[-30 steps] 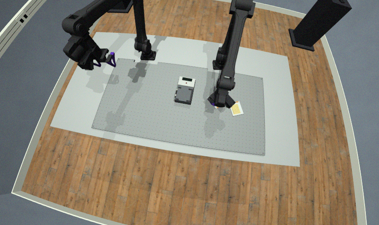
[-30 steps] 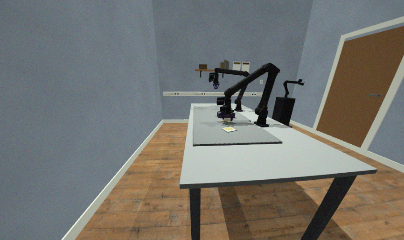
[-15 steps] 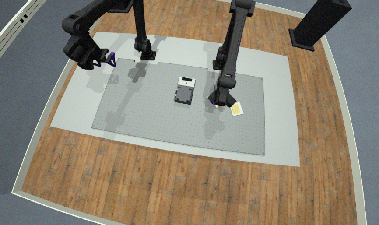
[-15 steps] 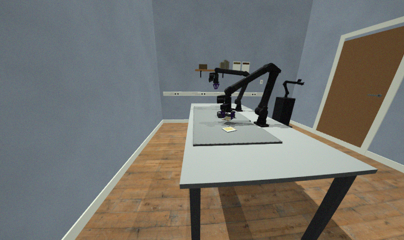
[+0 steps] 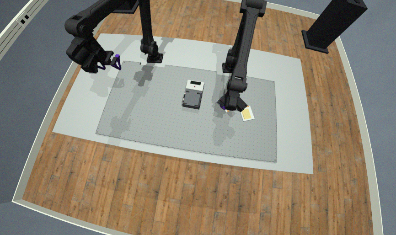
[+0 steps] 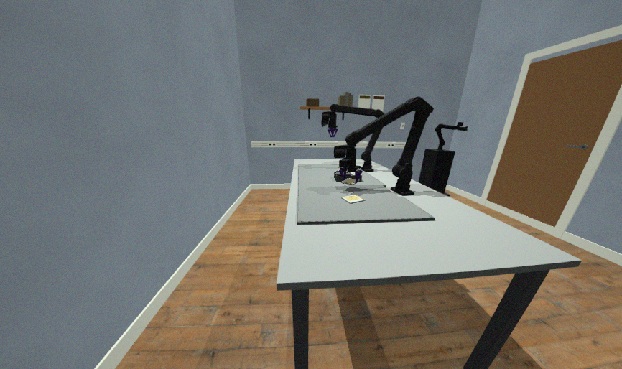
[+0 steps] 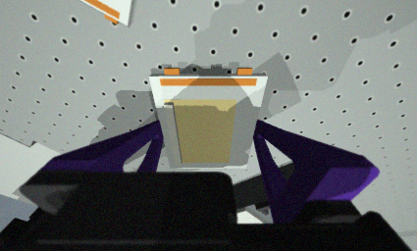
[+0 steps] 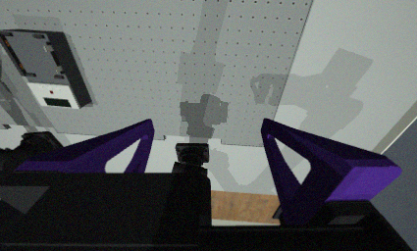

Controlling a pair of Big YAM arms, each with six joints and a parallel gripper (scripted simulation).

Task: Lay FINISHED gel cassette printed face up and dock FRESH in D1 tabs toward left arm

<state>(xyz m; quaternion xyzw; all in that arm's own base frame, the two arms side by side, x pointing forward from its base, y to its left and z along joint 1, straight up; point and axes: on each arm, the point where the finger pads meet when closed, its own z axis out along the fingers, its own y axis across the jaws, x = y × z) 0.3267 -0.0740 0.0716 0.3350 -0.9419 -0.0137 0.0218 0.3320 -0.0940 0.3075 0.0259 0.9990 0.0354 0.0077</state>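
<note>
Nearest in the exterior view, one cassette lies flat on the surface. Behind it, the left hand is grasping another cassette above the surface. Then comes the dock, its bay without cassette; farthest, the right hand is released.

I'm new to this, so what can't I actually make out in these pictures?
- The held cassette from above: in the top view the arm's own tool covers most of it.
- The other cassette in the left wrist view: mostly cut off by the upper edge.
- Printing on either cassette: too small or blurred in every view, so I can't read a name.
- The dock's bay in the exterior view: too small, partly behind the tool.
</note>
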